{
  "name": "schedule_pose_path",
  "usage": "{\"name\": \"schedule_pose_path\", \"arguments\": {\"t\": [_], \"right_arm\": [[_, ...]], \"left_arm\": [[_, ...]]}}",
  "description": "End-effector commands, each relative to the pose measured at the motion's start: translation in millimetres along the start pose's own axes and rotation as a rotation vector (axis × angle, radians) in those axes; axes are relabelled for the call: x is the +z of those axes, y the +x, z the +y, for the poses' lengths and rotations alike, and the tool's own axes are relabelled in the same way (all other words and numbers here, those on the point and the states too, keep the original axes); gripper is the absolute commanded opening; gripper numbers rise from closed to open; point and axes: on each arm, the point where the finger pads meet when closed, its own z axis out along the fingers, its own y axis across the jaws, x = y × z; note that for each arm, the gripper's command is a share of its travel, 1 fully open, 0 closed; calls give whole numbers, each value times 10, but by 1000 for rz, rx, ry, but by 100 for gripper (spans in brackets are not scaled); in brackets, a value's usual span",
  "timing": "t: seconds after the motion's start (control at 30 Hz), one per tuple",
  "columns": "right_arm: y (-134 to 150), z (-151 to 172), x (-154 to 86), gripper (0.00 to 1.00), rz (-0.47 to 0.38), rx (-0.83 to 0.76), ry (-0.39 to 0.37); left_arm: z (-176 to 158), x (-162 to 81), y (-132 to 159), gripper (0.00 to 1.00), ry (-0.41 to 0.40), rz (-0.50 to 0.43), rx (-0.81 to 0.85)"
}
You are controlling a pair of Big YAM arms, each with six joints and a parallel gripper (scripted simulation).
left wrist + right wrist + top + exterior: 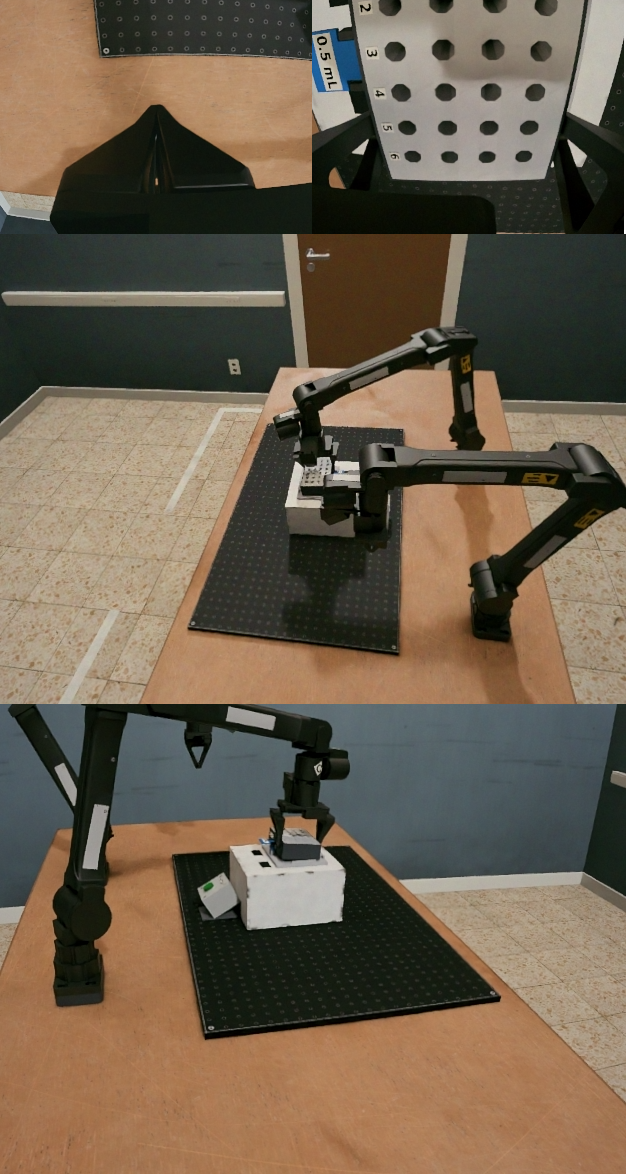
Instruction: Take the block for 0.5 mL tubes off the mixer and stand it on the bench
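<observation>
The block for 0.5 mL tubes (312, 478) (299, 852) (468, 111), light grey on top with rows of holes and dark sides, is on top of the white mixer (318, 522) (295, 898). Any slight tilt is hard to tell. My right gripper (300, 846) (468, 116) points down and is shut on the block, one finger on each side. The blue 0.5 mL label (330, 62) (264, 841) is beside the block at the mixer's front; the lever is mostly hidden. My left gripper (156, 115) (198, 765) is shut and empty, hanging high, away from the block.
The mixer stands on the black perforated board (252, 583) (353, 967) (210, 27). A tilted grey panel (217, 895) with a green display is at its front. In the top view, the left arm's wrist covers part of the mixer. The wooden table (444, 638) extends around the board.
</observation>
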Motion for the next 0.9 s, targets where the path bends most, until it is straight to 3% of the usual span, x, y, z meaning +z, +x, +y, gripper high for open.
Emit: {"name": "schedule_pose_path", "arguments": {"t": [0.0,0.87], "right_arm": [[-105,-229,-756,0,-78,17,167],[-83,-204,-758,0,-74,18,157]], "left_arm": [[12,-88,-95,0,-5,-36,12],[25,-259,-196,0,-12,-79,13]]}}
